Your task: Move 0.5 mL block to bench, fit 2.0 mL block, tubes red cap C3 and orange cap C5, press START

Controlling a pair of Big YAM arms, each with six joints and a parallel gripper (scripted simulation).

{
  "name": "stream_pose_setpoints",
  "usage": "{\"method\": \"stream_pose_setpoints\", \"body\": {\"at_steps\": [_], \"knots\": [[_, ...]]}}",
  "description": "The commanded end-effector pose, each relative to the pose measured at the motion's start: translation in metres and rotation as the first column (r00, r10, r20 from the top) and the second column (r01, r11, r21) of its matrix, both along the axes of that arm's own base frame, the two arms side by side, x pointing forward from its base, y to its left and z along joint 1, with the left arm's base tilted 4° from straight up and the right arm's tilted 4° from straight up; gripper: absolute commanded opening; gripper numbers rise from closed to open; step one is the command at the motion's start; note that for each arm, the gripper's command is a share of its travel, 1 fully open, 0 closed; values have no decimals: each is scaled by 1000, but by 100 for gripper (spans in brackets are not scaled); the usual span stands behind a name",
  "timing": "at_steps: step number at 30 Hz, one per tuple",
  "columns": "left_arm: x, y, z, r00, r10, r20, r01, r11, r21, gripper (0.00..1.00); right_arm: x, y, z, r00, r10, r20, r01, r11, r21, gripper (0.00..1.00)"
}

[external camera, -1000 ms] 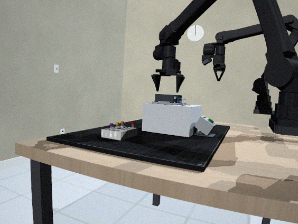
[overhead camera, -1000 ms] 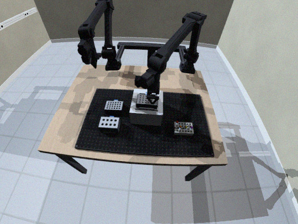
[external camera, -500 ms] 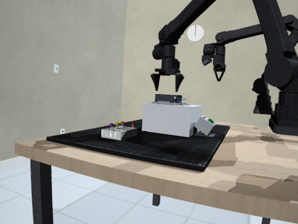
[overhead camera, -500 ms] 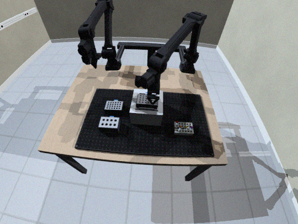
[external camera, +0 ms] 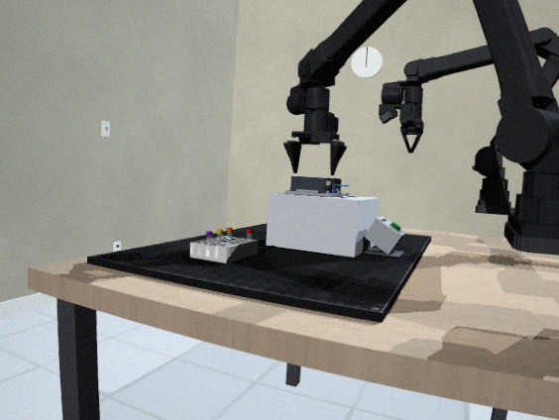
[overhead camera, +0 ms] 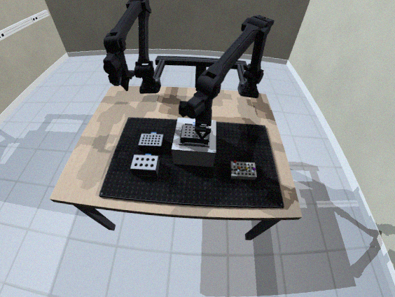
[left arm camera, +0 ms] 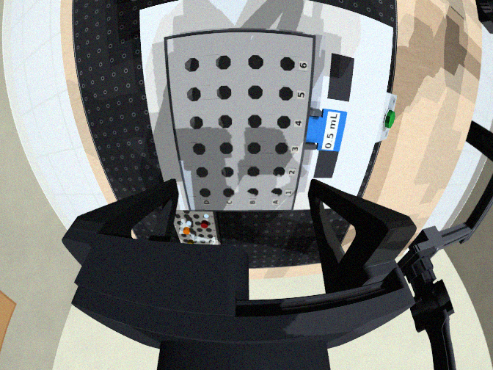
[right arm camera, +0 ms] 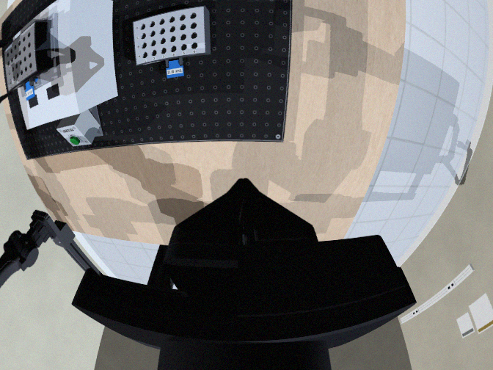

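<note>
Because the 0.5 mL block [overhead camera: 188, 132] [external camera: 308, 184] [left arm camera: 239, 107] [right arm camera: 20, 45] is sitting on the mixer [overhead camera: 193, 157] [external camera: 314, 223] [left arm camera: 368, 59] [right arm camera: 104, 23], I am listing all four steps outstanding; left claw [overhead camera: 202, 136] [external camera: 313, 173] [left arm camera: 243, 183] released, right claw [overhead camera: 127, 88] [external camera: 410, 151] [right arm camera: 244, 180] clenched, empty.

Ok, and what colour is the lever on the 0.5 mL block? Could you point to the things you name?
Blue [left arm camera: 317, 126]; the left wrist view shows it best.

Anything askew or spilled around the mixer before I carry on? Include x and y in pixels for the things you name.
Nothing stands out: the 0.5 mL block [left arm camera: 238, 137] looks square on the mixer [overhead camera: 193, 157] [external camera: 312, 223], and no spill shows.
</note>
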State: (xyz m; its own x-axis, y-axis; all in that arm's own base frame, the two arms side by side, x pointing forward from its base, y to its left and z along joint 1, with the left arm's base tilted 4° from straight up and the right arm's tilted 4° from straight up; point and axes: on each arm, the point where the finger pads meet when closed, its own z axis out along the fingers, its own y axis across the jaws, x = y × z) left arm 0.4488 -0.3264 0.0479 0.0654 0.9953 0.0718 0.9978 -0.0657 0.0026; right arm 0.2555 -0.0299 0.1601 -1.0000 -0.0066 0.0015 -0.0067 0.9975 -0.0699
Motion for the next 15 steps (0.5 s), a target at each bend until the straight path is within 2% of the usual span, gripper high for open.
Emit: {"method": "stream_pose_setpoints", "body": {"at_steps": [1,15], "knots": [[4,2,-19,1000,-6,-14,7,1000,15,100,22,-3,27,996,6,84,-6,1000,-7,0],[21,-5,20,999,5,54,-3,999,-35,100,26,-3,32,995,7,96,-6,1000,-8,0]]}}
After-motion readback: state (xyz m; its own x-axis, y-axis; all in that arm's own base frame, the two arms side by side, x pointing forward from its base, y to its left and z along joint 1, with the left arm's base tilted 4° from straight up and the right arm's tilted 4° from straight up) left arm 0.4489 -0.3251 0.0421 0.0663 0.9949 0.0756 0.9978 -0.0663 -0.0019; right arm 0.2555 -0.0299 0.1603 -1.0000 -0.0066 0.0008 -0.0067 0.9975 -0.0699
